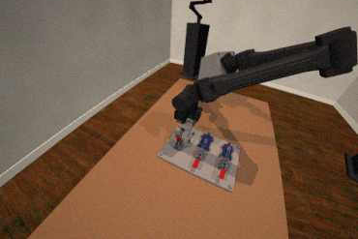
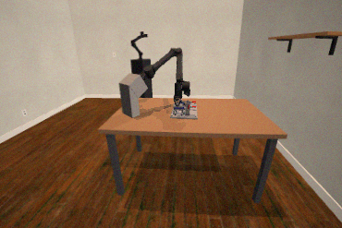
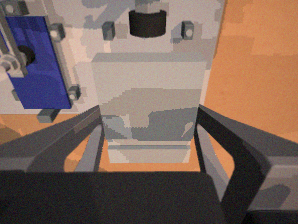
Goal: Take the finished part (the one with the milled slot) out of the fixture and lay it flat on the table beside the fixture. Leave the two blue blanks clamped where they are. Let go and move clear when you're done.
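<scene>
My gripper (image 1: 187, 126) (image 3: 149, 111) is shut on the grey finished part (image 3: 150, 80). In the wrist view the part spans between both fingertips, with a narrow groove across its near end. It looks much larger than the blank beside it and is held above the fixture plate (image 1: 168, 153) (image 3: 82, 55), at its left end in the top view. Two blue blanks (image 1: 205, 142) (image 1: 227, 151) sit in the other stations. One blank (image 3: 45, 80) shows at the wrist view's left, under its clamp. The exterior view shows the gripper too small to judge its fingers.
A red clamp handle (image 1: 178, 138) stands up at the finished part's station. Two red handles (image 1: 195, 163) (image 1: 223, 173) lie low by the blanks. A black clamp tip (image 3: 147, 24) and small posts lie beyond the part. The tabletop (image 1: 121, 178) (image 2: 231, 119) surrounds the plate.
</scene>
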Controlling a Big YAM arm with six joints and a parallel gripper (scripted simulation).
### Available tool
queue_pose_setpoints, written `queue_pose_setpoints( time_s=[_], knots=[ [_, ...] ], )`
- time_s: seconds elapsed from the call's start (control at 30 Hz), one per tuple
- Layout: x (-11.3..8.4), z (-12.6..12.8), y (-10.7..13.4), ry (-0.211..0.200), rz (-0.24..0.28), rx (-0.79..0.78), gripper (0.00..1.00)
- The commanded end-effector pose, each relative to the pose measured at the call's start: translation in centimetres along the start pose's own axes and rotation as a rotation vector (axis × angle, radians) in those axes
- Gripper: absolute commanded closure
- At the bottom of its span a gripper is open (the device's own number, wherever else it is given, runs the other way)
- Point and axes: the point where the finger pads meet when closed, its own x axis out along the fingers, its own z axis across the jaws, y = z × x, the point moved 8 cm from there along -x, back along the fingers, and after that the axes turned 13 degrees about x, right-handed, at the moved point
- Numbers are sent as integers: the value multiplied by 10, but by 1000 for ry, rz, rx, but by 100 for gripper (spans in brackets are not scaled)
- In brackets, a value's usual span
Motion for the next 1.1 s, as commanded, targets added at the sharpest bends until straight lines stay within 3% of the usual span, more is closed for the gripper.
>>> queue_pose_setpoints(
  time_s=[0.0, 1.07],
  knots=[
    [-17, -2, -8, 7, -40, 0, 100],
    [-17, -2, -9, 7, -42, -4, 100]
  ],
)
